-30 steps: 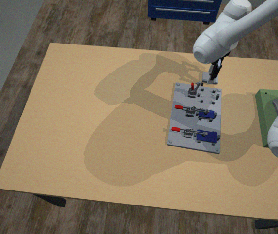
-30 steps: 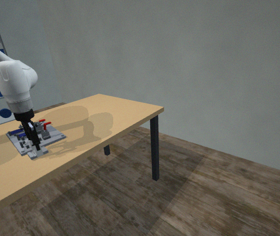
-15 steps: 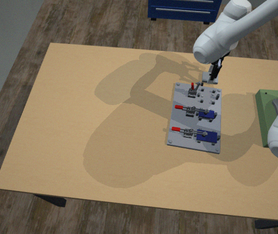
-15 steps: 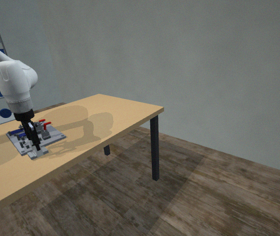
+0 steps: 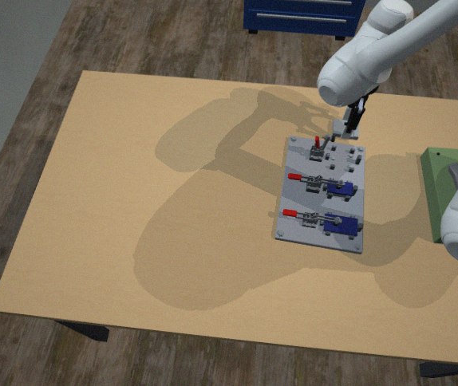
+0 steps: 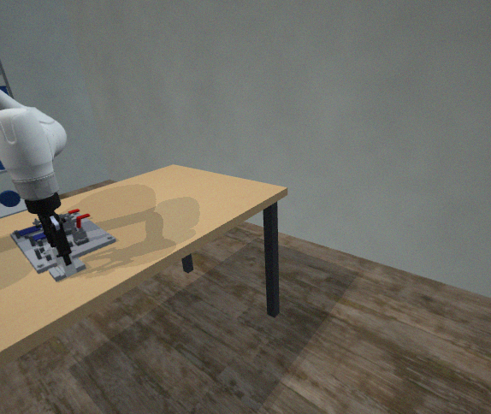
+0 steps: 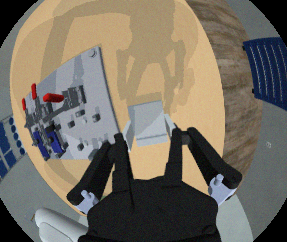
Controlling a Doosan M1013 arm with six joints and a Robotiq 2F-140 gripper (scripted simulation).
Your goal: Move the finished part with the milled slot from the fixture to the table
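The finished part (image 5: 337, 128) (image 6: 58, 272) (image 7: 148, 117) is a light grey block just beyond the back edge of the fixture plate (image 5: 294, 198) (image 6: 100, 238) (image 7: 94, 75). It looks level, at or just above the table; contact cannot be told. My gripper (image 6: 66, 263) (image 7: 148, 123) is shut on it, fingers on two opposite sides. Its slot is not clear. The two blue blanks (image 5: 346, 189) (image 5: 349, 227) sit in their nests, with clamp arms over them and red handles (image 5: 294, 176) (image 5: 290, 212) folded down. The third nest is empty; its clamp's red handle (image 5: 317, 141) (image 7: 53, 97) stands up, arm raised.
A green block (image 5: 432, 194) with a grey item on it stands right of the fixture, partly behind the arm. The table's back edge is close behind the gripper. A blue drawer cabinet (image 5: 304, 25) stands on the floor beyond it.
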